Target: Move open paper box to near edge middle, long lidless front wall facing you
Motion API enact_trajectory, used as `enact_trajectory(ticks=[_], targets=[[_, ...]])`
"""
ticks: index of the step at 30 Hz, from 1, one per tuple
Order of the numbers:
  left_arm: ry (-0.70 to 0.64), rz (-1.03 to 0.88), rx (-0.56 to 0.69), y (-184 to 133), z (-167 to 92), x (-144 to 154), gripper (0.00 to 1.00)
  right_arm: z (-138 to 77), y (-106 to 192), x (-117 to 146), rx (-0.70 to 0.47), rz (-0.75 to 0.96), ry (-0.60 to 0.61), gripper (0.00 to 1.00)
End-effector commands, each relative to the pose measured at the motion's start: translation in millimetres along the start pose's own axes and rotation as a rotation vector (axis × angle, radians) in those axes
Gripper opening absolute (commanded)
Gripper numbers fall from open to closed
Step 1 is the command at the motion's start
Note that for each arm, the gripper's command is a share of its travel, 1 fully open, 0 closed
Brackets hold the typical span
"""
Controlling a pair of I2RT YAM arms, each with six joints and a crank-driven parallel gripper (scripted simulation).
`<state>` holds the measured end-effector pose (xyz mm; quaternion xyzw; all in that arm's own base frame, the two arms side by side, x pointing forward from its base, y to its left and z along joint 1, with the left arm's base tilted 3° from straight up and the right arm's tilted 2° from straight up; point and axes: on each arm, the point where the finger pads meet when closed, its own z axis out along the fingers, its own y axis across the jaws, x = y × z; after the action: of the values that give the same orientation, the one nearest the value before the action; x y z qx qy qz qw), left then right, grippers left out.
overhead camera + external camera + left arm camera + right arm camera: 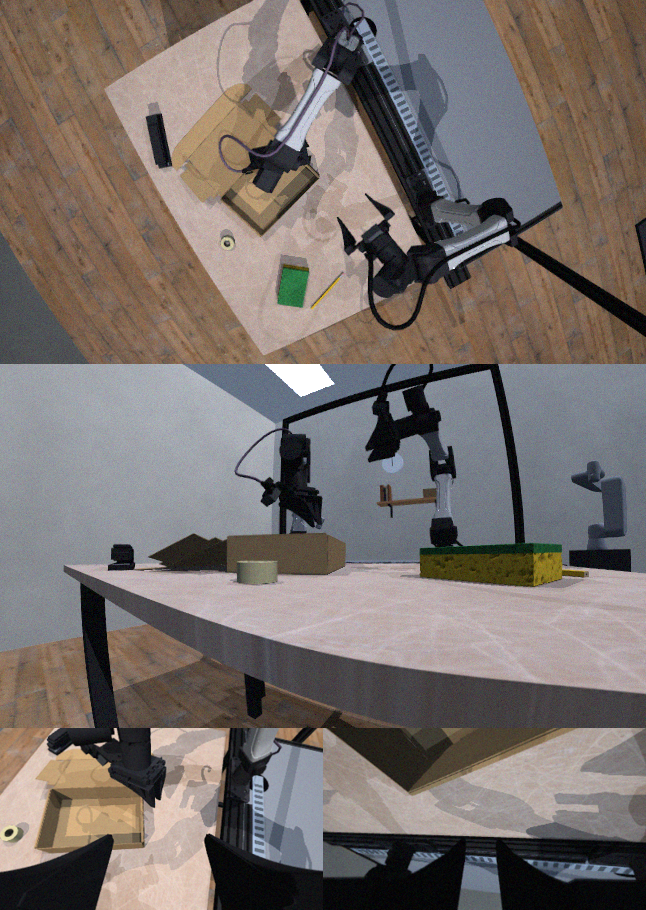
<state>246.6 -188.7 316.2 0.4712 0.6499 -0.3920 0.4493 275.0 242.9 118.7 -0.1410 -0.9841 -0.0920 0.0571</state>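
My right gripper, partly closed and empty, is nearer the box than my open left gripper; the box lies inward from the surface's near edge, long axis oblique to it.

we are seeing a tan box, a green-topped, pitted yellow sponge, a pale yellow-green roll, and a faintly veined pinkish tabletop.
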Motion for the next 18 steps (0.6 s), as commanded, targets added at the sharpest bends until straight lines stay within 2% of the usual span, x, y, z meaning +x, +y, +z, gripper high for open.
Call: enact_trajectory(ticks=[1, 8, 10, 15, 18], targets=[[-0.001, 0.018, -0.003, 1.6, 0.0, -4.9, 1.00, -1.8, 8.5, -7.5, 0.049, 0.261, -0.045, 0.30], [0.002, -0.005, 0.006, 0.0, 1.6, 0.3, 1.00, 3.7, 14.0, -16.1, 0.086, 0.573, -0.098, 0.30], [0.002, -0.005, 0.006, 0.0, 1.6, 0.3, 1.00, 3.7, 14.0, -16.1, 0.086, 0.573, -0.098, 0.30], [0.006, -0.013, 0.009, -0.3, 2.5, 3.4, 1.00, 8.2, 17.0, -26.4, 0.105, 0.843, -0.156, 0.30], [0.006, -0.014, 0.009, -0.3, 2.5, 3.6, 1.00, 10.1, 17.8, -30.6, 0.110, 0.942, -0.180, 0.30]])
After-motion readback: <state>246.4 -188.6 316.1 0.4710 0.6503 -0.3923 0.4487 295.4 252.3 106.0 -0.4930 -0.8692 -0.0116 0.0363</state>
